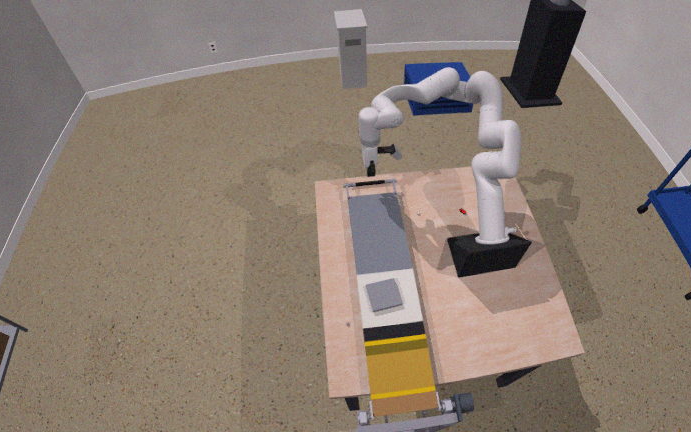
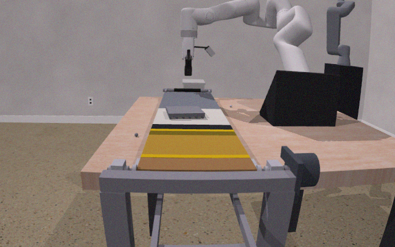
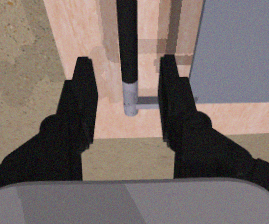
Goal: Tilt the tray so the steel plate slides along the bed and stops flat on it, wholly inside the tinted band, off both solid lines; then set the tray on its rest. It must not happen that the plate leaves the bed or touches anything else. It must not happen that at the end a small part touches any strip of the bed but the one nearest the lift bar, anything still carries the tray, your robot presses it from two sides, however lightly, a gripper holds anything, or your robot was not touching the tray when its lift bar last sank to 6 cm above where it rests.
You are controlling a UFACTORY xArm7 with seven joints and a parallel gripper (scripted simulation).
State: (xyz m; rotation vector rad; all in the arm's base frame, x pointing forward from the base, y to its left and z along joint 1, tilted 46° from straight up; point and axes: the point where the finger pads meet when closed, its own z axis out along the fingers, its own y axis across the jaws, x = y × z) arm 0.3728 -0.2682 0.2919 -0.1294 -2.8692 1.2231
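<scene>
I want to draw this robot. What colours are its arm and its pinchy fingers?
The arm is smooth white, made of rounded tube pieces, and stands on a black block. Its gripper has two black, blocky fingers under a grey body.

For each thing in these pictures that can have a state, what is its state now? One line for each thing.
Gripper: fingers partly open, holding nothing, above the handle bar.
Handle bar: not gripped.
Tray: lying along the table, not lifted.
Steel plate: flat on the white section, short of the tinted band.
Tinted band: nothing on it.
</scene>
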